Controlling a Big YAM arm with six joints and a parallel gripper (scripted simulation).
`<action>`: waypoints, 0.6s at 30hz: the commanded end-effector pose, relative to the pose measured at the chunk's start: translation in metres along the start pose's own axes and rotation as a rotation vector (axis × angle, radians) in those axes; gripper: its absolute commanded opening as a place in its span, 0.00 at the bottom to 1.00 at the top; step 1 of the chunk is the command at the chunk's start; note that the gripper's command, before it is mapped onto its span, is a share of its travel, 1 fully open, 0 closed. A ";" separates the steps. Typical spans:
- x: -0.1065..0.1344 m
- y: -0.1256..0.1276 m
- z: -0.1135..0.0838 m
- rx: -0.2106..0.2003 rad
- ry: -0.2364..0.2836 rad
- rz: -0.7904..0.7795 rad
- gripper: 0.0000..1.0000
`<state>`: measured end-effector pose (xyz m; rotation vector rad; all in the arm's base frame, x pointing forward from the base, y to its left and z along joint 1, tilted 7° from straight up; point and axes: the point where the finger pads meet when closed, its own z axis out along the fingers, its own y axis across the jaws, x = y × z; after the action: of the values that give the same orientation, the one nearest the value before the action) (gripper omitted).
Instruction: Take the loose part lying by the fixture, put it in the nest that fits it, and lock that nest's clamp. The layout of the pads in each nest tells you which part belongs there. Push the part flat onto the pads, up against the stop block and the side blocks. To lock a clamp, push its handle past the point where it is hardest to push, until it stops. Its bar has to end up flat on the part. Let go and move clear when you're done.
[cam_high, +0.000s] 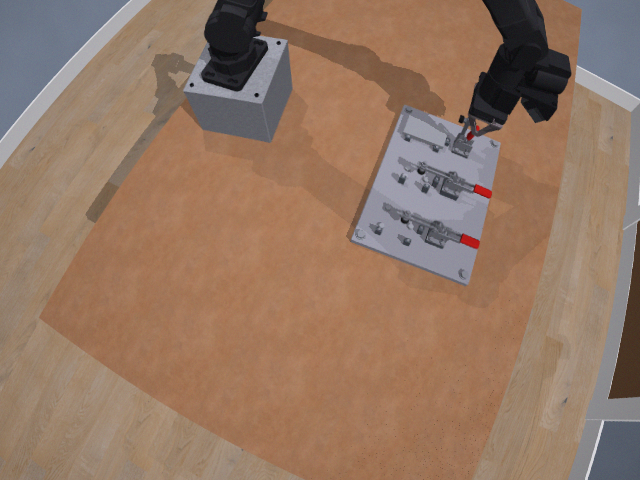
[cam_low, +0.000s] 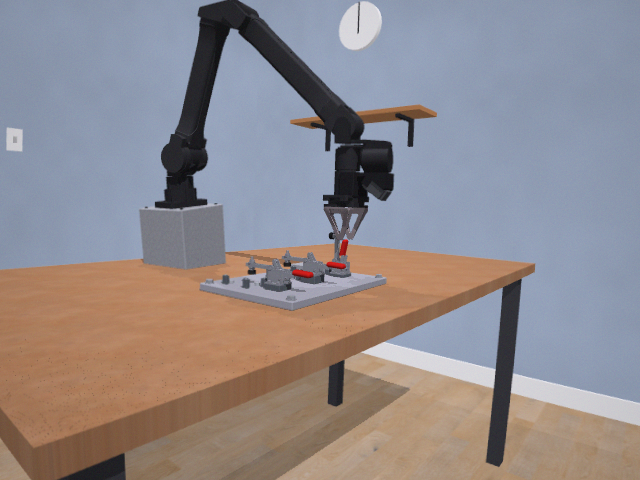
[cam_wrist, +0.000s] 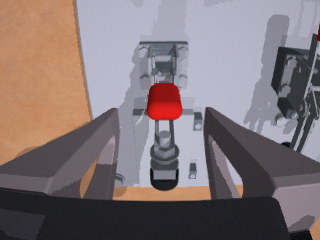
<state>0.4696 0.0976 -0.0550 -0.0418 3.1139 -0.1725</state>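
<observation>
With jaws of the gripper (cam_high: 470, 135) (cam_low: 345, 238) (cam_wrist: 162, 110) about half apart, gripping nothing, poised at the upright red handle (cam_high: 470, 136) (cam_low: 344, 248) (cam_wrist: 164, 100). Apparently laid in the end nest: the grey part (cam_high: 421, 129); exact seating impossible to tell. Left to do: lock the raised clamp, move clear. No readable brands, labels or writing.

From my exterior feed, I see a round white clock (cam_low: 360, 25) high at twelve o'clock on the blue wall (cam_low: 129, 77), a wooden shelf (cam_low: 408, 113) on dark brackets at one, and a white switch plate (cam_low: 10, 139) at ten.
</observation>
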 end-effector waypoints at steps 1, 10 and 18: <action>0.001 -0.007 0.014 0.004 0.010 0.003 0.45; 0.002 -0.007 0.032 0.004 0.010 0.002 0.45; -0.002 -0.006 0.042 0.002 0.002 0.002 0.45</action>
<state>0.4686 0.0916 -0.0908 -0.0403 3.1208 -0.1754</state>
